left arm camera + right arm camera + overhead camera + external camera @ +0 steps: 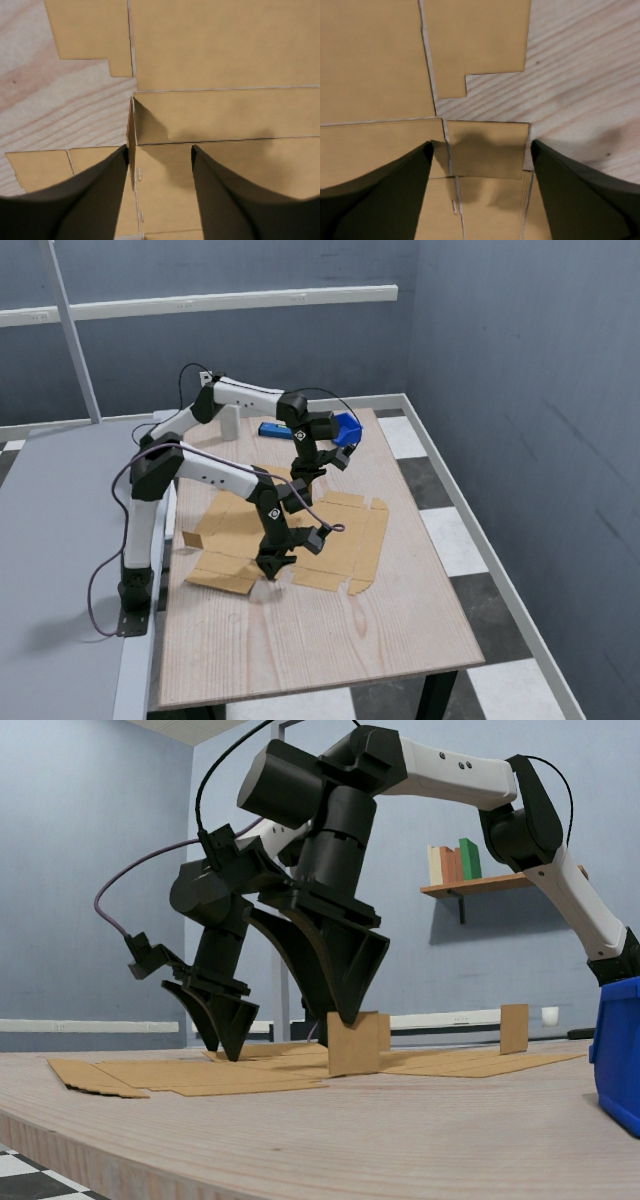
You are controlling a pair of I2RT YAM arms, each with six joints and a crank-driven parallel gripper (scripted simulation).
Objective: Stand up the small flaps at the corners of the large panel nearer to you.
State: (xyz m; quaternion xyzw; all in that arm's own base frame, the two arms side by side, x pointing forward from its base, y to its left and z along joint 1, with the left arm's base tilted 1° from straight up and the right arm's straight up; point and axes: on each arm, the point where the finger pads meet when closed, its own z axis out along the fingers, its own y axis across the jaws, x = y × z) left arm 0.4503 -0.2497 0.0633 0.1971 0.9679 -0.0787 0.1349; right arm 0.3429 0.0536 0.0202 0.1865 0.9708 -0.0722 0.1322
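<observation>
Over a pale wooden table (320,643) (310,1133) (75,110) (590,75), with left gripper (308,482) (338,1017) (160,150) and right gripper (269,575) (222,1054) (481,143) parted, empty: likely light, springy; best pressed near free edge of upright tan cardboard flap (354,1050) (131,132).

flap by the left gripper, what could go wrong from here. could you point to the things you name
The upright corner flap (354,1050) (130,120) stands against one finger of the left gripper (308,481) (334,1018) (159,148), so it may spring back down once that finger leaves. Pulling away sideways could also drag it over. The right gripper (271,575) (222,1055) (481,143) is open low around a flat corner flap (487,155), and might press or shift the cardboard if it moves carelessly.
</observation>
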